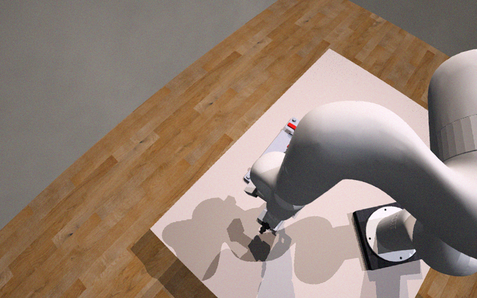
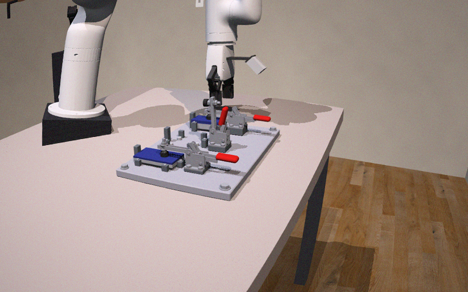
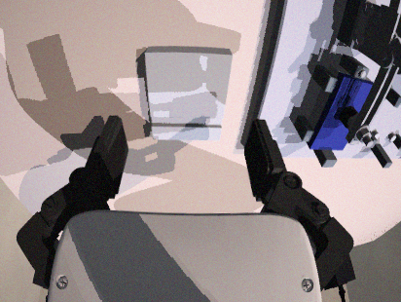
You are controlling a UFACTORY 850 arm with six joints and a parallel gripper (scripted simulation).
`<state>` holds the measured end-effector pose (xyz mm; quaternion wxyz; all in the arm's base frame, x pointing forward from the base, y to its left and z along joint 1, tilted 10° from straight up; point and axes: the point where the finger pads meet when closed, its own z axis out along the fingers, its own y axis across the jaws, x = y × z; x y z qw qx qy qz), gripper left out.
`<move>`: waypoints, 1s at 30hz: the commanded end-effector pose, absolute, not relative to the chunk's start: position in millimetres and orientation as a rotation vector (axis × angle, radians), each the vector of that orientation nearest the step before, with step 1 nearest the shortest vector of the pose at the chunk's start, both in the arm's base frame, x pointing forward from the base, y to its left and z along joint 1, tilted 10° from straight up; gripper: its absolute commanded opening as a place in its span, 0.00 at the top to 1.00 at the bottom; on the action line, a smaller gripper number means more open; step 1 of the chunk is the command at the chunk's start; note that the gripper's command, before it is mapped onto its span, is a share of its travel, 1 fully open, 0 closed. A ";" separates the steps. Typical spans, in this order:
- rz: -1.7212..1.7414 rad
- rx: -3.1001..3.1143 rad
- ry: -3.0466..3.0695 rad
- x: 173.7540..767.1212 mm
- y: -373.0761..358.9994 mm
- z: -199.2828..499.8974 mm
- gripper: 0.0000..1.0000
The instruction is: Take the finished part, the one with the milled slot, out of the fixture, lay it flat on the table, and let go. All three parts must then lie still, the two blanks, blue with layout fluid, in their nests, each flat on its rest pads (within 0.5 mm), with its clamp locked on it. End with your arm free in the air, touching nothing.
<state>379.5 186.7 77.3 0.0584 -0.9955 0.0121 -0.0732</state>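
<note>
The finished part [image 3: 187,93], a plain grey block, lies flat on the table beside the fixture plate [image 3: 299,21] [image 2: 243,162] [image 1: 276,146]. My gripper [image 3: 186,132] [image 2: 221,90] [image 1: 265,230] is open and empty; it hangs a little above the part, a finger on either side, touching nothing. Two blue blanks [image 2: 154,156] [image 2: 202,119] sit in the outer nests, one also showing in the wrist view [image 3: 342,112]. Their clamps' red handles [image 2: 227,158] [image 2: 261,117] lie flat. The middle clamp's handle [image 2: 223,115] stands raised over an empty nest.
The arm's black base [image 2: 76,123] [image 1: 363,233] stands at the table's back corner. The table's edge [image 2: 317,170] runs close to the right of the fixture. In the top view the arm hides most of the fixture.
</note>
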 end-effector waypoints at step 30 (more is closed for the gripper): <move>-0.183 -3.014 0.035 375.2 182.0 119.3 0.05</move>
